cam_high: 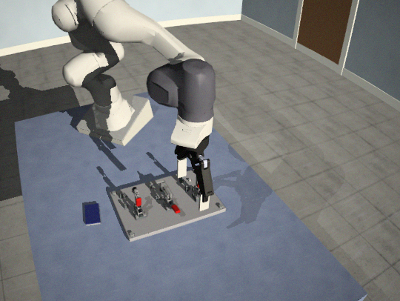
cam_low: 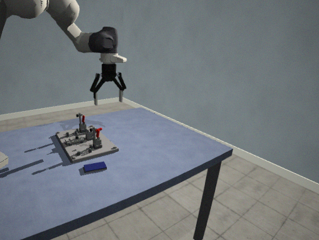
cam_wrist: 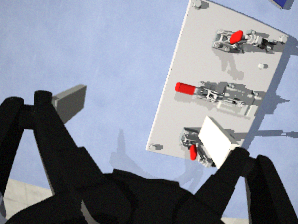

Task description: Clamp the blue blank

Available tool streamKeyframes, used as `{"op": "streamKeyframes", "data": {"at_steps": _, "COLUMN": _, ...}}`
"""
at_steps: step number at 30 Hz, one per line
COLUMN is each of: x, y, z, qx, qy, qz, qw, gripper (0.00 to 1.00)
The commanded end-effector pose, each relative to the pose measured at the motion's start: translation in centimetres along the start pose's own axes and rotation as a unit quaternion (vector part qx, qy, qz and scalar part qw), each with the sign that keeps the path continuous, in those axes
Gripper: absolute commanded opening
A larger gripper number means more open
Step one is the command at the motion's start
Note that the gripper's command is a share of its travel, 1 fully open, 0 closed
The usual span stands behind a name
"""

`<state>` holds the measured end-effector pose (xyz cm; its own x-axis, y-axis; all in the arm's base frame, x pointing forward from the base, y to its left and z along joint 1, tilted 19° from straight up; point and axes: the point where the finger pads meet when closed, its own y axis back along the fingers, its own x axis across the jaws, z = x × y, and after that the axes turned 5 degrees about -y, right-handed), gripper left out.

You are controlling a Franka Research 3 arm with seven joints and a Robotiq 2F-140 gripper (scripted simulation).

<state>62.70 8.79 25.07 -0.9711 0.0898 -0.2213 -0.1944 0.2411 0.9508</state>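
The tool (cam_low: pixel 108 99) is hanging released and empty high above the fixture plate (cam_low: pixel 110 146), while the blue blank (cam_low: pixel 94 166) is lying flat on the desk (cam_low: pixel 165 142) at the plate's 5 o'clock.

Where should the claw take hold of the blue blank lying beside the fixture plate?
Probably from straight above, across its two long edges near the middle: the blue blank lies flat on the table, clear of the fixture plate, and the claw is open and empty.
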Motion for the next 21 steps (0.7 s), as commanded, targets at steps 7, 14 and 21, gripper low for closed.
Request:
{"op": "streamKeyframes", "data": {"at_steps": 7, "x": 1.3, "y": 0.7, "z": -0.2, "qx": -0.001, "qy": 0.072, "qz": -0.003, "qw": 0.997, "gripper": 1.0}}
{"op": "streamKeyframes", "data": {"at_steps": 14, "x": 1.3, "y": 0.7, "z": -0.2, "qx": -0.001, "qy": 0.072, "qz": -0.003, "qw": 0.997, "gripper": 1.0}}
{"op": "streamKeyframes", "data": {"at_steps": 21, "x": 3.3, "y": 1.2, "z": -0.5, "qx": -0.001, "qy": 0.147, "qz": -0.002, "qw": 0.989, "gripper": 1.0}}
